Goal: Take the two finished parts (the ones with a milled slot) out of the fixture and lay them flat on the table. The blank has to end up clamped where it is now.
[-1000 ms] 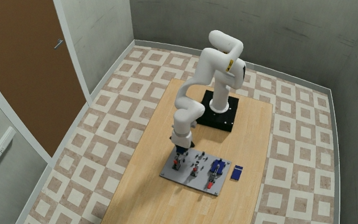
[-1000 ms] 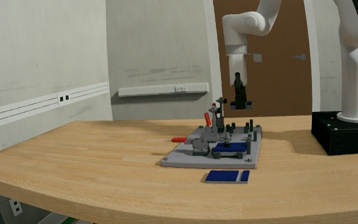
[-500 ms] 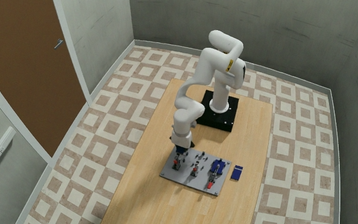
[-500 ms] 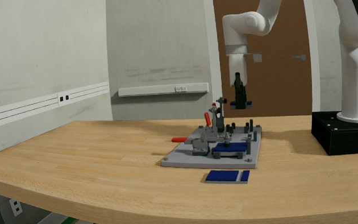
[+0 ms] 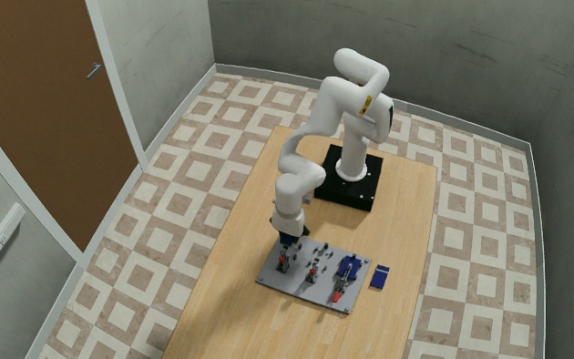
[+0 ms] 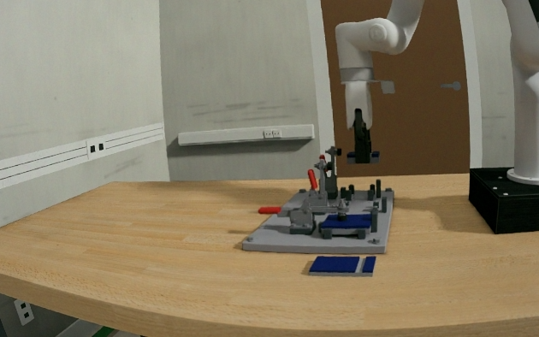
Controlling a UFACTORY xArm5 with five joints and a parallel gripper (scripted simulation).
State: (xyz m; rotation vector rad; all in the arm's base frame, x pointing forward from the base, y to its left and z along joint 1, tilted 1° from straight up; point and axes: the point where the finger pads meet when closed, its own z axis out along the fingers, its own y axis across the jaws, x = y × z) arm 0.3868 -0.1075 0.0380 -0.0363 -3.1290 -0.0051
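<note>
Pincer (image 6: 362,159) points straight down and is clamped on a blue part (image 6: 374,155), held level in the air above the far end of the grey fixture plate (image 6: 269,244), clear of its posts. From the top view the pincer (image 5: 290,240) sits over the plate's left station, with the part mostly hidden under the wrist. On the plate, the nearest station holds another blue part (image 6: 346,221), lying flat between dark stops with a clamp arm (image 6: 312,209) pressing down on it; its red handle (image 6: 269,209) lies low, pointing away from the plate. The far clamp (image 6: 328,171) stands upright with its red handle (image 6: 312,180) raised. Middle station looks vacant in the top view, though small detail is hard to read. A third blue part (image 6: 334,264), crossed by a pale slot, lies flat on the table (image 6: 141,239) just beside the plate's near edge, not touching it. The arm's black base block (image 6: 483,205) sits well apart at the table's other end.
</note>
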